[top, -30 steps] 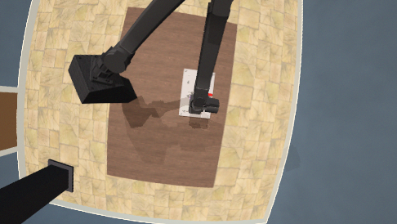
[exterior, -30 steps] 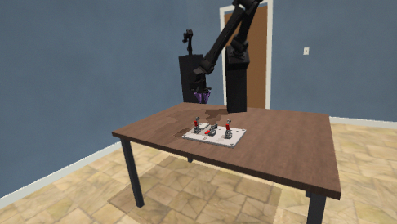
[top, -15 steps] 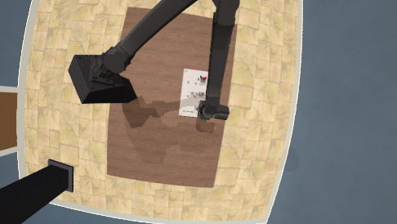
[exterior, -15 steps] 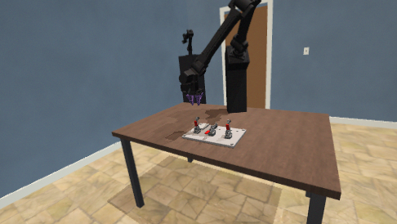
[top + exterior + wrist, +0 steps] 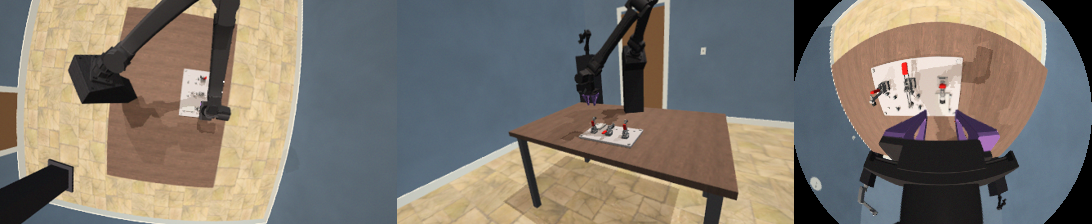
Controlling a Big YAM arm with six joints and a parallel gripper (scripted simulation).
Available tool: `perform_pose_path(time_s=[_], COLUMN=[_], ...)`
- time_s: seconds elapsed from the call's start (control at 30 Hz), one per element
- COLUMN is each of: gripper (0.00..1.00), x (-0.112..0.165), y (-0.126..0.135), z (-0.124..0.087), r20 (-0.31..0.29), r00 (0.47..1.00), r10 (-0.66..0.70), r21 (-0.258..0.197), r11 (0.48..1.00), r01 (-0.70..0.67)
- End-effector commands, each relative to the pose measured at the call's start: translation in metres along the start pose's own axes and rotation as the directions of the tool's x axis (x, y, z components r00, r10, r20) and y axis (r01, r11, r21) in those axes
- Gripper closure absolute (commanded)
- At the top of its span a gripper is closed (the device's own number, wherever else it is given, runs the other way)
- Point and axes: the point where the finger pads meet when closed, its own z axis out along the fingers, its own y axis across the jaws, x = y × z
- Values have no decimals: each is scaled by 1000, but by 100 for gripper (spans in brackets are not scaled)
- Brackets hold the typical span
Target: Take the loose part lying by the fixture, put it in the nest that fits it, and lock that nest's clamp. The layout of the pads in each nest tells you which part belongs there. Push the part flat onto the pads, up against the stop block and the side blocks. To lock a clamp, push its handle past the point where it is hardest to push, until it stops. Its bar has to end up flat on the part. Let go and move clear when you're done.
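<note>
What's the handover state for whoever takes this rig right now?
Gripper: partly open, empty, high above the table, off one end of the fixture plate.
Things: the plate lies on the table and carries three red-handled clamps. The loose part is too small to pick out.
Done: nothing that can be confirmed; no part is in hand.
Left: find the part, seat it in its matching nest, lock that clamp.

A brown wooden table (image 5: 683, 147) on dark legs stands on a tan tiled floor (image 5: 601, 196). A white fixture plate (image 5: 634, 139) lies flat on the top, toward the table's far-left part in the exterior view. At about one o'clock from the plate, the arm's black pedestal (image 5: 634, 90) stands near the back edge.
</note>
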Motion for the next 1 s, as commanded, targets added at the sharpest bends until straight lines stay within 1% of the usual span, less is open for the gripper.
perform_pose_path(time_s=[0.0, 0.07, 0.1, 0.23, 0.3, 0.33, 0.37, 0.8, 0.87, 0.9, 0.97], gripper=[55, 55, 55, 55, 55, 55, 55, 55, 55, 55, 55], x=[-8, -6, -6, -5, -5, -12, -5, -2, -2, -18, -1], y=[-17, -1, 0, 0, 0, 4, 0, 0, 0, 9, 0], z=[-3, 11, 14, 27, 27, 26, 34, 89, 89, 82, 99], r20=[23, 8, 7, 6, 6, 19, 6, 3, 3, 33, 3], r00=[1000, 1000, 1000, 1000, 1000, 1000, 1000, 1000, 1000, 999, 1000], r10=[16, -1, -2, -1, -1, -12, -1, 2, 2, -20, 3], r21=[23, 0, -2, -2, -2, -2, -2, -3, -3, -4, -3], r11=[1000, 1000, 1000, 1000, 1000, 1000, 1000, 1000, 1000, 1000, 1000], r01=[-17, 1, 2, 1, 1, 12, 1, -2, -2, 20, -3])
